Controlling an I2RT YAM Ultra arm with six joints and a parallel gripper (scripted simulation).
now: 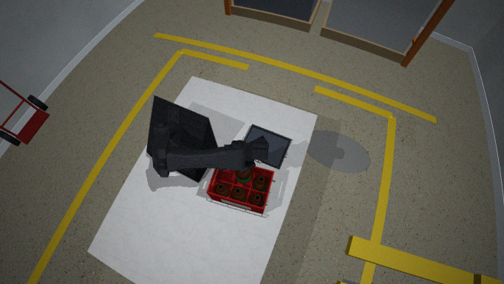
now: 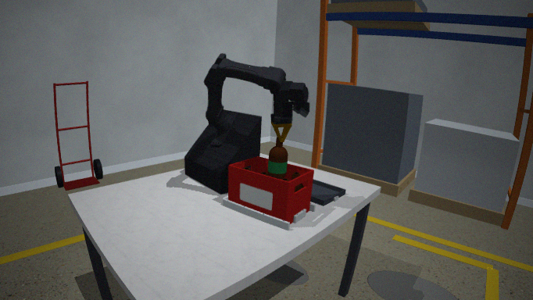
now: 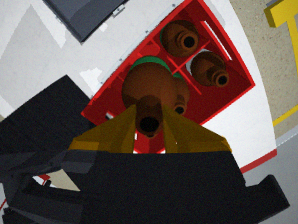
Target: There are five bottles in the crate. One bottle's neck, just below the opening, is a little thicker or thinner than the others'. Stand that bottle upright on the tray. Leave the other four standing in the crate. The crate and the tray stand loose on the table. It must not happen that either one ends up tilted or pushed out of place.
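My gripper [image 2: 280,141] [image 3: 149,110] is shut on the neck of a brown bottle [image 1: 244,175] [image 2: 278,156] [image 3: 149,85] with a green label. The bottle hangs upright, its label at about the height of the rim of the red crate [image 1: 259,209] [image 2: 282,205] [image 3: 235,95] and its lower part hidden inside. Other brown bottles [image 1: 261,182] [image 1: 222,189] [image 1: 257,199] [image 3: 180,37] [image 3: 209,69] stand in the crate's compartments. The dark tray [image 1: 278,146] [image 2: 330,191] [image 3: 90,15] lies beside the crate with no bottle visible on it. I cannot compare the neck thicknesses.
The white table [image 1: 159,222] [image 2: 156,226] carries the black arm base [image 1: 185,129] [image 2: 219,156] behind the crate. Low grey strips [image 2: 254,214] lie along the crate's foot. The arm passes above part of the tray in the top view.
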